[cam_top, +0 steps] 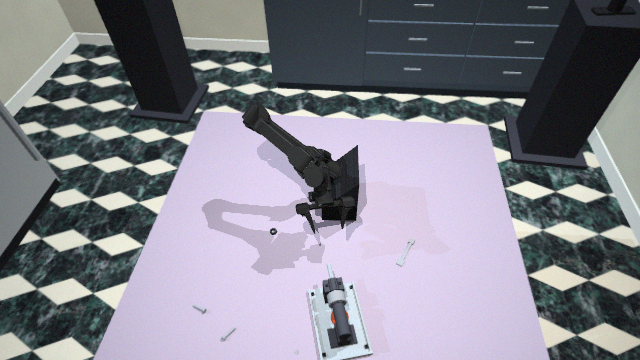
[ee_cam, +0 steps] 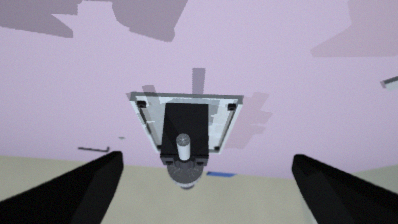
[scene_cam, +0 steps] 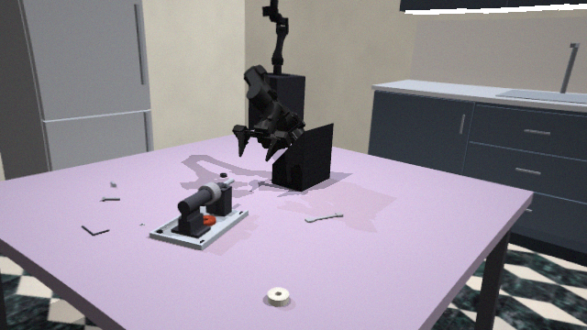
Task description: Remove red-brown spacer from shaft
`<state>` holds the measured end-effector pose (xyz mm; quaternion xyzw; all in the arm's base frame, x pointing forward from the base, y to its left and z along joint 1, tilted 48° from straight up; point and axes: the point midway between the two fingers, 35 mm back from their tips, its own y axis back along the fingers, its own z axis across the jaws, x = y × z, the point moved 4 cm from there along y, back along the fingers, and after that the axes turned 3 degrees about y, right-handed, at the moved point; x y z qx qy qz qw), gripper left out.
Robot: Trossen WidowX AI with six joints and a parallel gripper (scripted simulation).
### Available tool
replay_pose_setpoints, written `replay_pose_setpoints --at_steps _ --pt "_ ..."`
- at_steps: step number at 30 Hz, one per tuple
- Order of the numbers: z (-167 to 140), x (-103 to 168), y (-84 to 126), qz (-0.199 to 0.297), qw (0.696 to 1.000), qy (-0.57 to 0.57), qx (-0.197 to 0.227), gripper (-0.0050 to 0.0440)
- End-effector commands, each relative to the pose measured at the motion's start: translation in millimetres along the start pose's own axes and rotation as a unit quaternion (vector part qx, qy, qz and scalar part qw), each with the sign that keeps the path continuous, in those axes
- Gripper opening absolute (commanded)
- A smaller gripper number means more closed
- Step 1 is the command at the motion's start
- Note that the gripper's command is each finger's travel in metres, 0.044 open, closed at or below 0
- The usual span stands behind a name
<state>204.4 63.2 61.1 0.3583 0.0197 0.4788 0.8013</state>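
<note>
The grey baseplate holds two dark blocks with the dark shaft through them. The shaft's pale tip sticks out of the nearer block toward the arm. A pale spacer sits on the shaft. The red-brown spacer lies on the plate beside the shaft; it also shows in the exterior view. My gripper is open and empty, raised above the table, well back from the shaft tip. In the wrist view the shaft end sits between my spread fingers, far off.
A black wedge-shaped box stands right behind the gripper. A small black ring, a white link bar and two screws lie on the table. A white ring lies near the front edge.
</note>
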Motion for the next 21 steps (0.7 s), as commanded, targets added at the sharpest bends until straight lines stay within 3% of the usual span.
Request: replay_pose_setpoints --at_steps 1,21 --pt "4.4 8.3 4.7 0.010 1.000 -0.009 -0.003 0.0440" --pt "1.9 4.3 3.4 0.005 1.000 -0.003 0.000 0.0440"
